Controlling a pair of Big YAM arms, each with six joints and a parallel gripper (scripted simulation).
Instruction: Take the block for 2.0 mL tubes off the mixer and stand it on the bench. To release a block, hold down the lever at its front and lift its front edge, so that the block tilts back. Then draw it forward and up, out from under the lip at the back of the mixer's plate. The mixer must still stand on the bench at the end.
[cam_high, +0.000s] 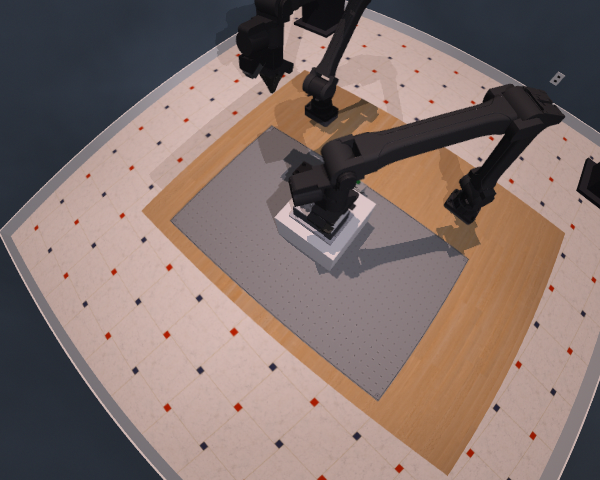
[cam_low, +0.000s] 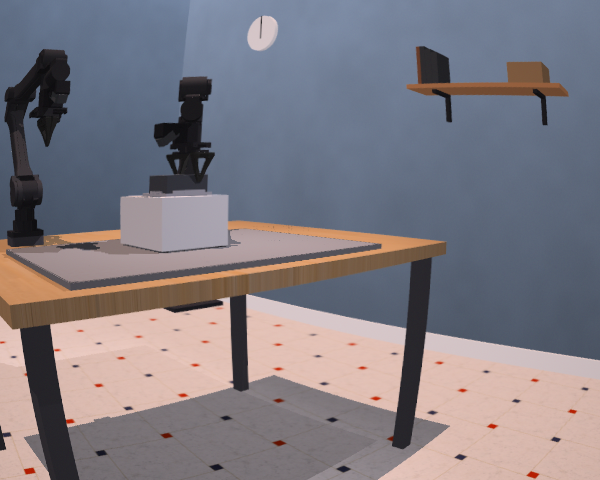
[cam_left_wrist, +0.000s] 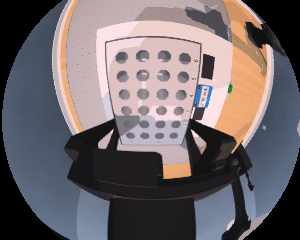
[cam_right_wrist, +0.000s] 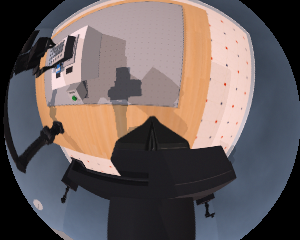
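Observation:
The block (cam_left_wrist: 153, 85) (cam_low: 162, 184), with rows of round holes, sits on top of the white mixer (cam_low: 142, 220) (cam_right_wrist: 90, 55) and looks level. A blue label (cam_left_wrist: 203, 96) shows at its right edge in the left wrist view. My left gripper (cam_left_wrist: 152, 125) (cam_low: 185, 176) is shut on the block, one finger on each side near the end closest to the wrist. In the top view the left arm hides most of the block. I cannot make out the lever. My right gripper (cam_high: 271, 91) (cam_low: 47, 144) (cam_right_wrist: 152, 119) is shut and empty, in the air away from the mixer.
The mixer stands on a grey perforated mat (cam_high: 300, 305) (cam_low: 300, 245) on the wooden bench (cam_high: 480, 300). A small box (cam_right_wrist: 77, 90) with a green button stands beside the mixer near the mat's edge. The left arm reaches over the bench to the mixer.

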